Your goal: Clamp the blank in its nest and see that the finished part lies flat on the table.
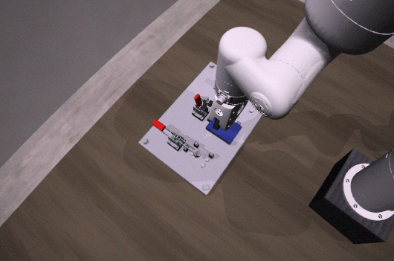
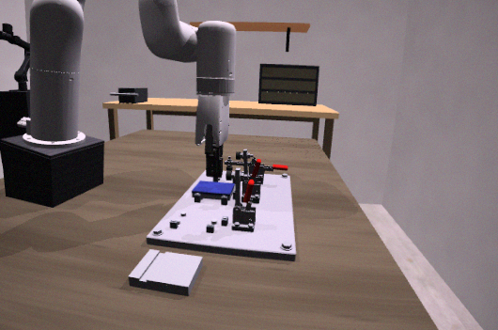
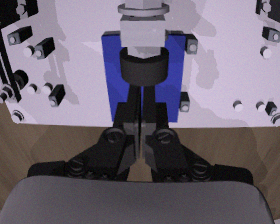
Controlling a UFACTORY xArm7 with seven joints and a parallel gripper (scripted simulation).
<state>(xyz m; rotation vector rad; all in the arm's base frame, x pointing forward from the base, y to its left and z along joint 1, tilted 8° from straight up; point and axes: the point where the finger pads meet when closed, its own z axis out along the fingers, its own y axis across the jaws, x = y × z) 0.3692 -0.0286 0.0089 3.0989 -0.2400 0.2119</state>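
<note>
The blue blank (image 1: pixel 231 134) (image 2: pixel 213 188) (image 3: pixel 175 80) lies level in the middle nest on the base plate, with side blocks (image 3: pixel 191 45) (image 2: pixel 197 197) along one edge. Its rest pads and stop block are hidden. The middle clamp's red handle (image 1: pixel 198 100) (image 2: pixel 256 170) stands up; its black-tipped spindle (image 3: pixel 144 66) shows over the blank in the wrist view, apparently raised. My gripper (image 1: pixel 215 127) (image 2: pixel 215 178) (image 3: pixel 142 101) is shut and empty, fingertips low at the blank; contact cannot be told. The finished part (image 2: pixel 171 270) lies flat on the table, slot up.
The base plate (image 1: pixel 167 114) (image 2: pixel 272 233) carries two other nests. One side clamp has its red handle (image 1: pixel 158 125) (image 2: pixel 280 167) lying low; the other has its red handle (image 2: pixel 249 191) upright. The robot's dark base block (image 1: pixel 334 188) (image 2: pixel 52 172) stands beyond the plate's side.
</note>
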